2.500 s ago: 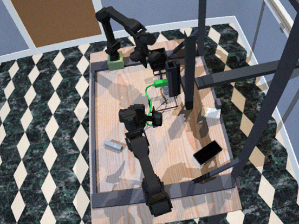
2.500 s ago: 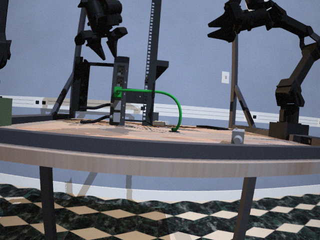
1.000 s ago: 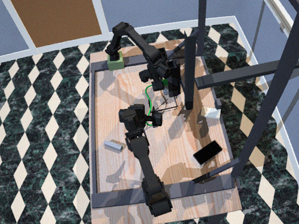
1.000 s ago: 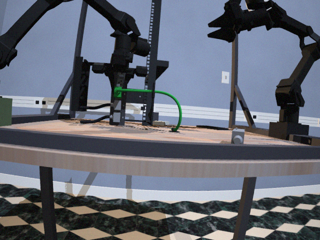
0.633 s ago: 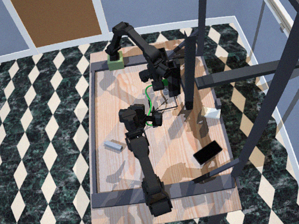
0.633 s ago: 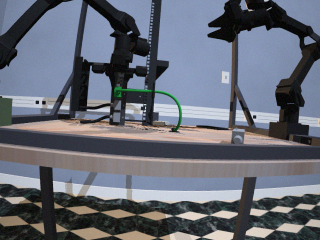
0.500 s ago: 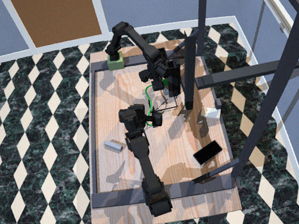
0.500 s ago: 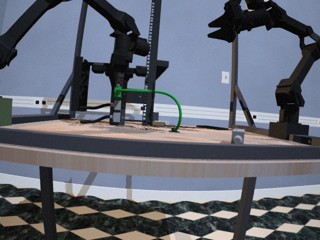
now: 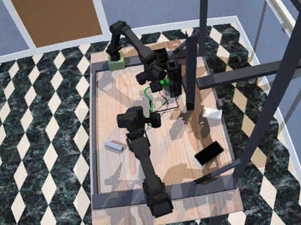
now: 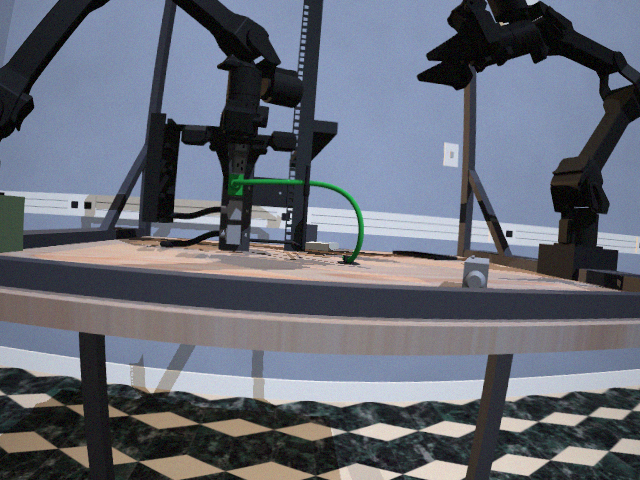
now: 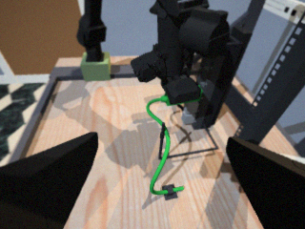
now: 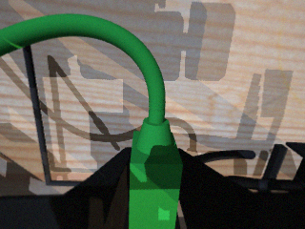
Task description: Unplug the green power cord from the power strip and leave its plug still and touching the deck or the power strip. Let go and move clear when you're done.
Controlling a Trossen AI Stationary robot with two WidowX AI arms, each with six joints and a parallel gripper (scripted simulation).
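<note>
The green plug [image 9: 165, 82] [image 10: 233, 187] [image 12: 154, 205] sits against the side of the upright black power strip [image 9: 175, 86] [image 10: 246, 222], above the deck; its prongs are hidden. The green cord [image 9: 151, 102] [image 10: 358, 206] [image 11: 168, 143] [image 12: 156, 91] curves from it down to a dark clip [image 11: 170, 192] on the deck. My right gripper [image 10: 237, 173] [image 12: 152, 155] points down over the plug, with one finger against each side: it is shut on the green plug. My left gripper [image 10: 423, 67] [image 11: 162, 141] is open and empty, high above the deck and away from the plug.
A dark upright rail [image 9: 192, 74] [image 10: 305, 129] stands beside the strip. Black cables [image 10: 196, 237] and a pale plug [image 10: 233, 235] are low on the strip. A thin black frame [image 11: 191, 153] lies near the cord. A black slab [image 9: 209, 153] and a grey block [image 9: 114, 146] lie farther off.
</note>
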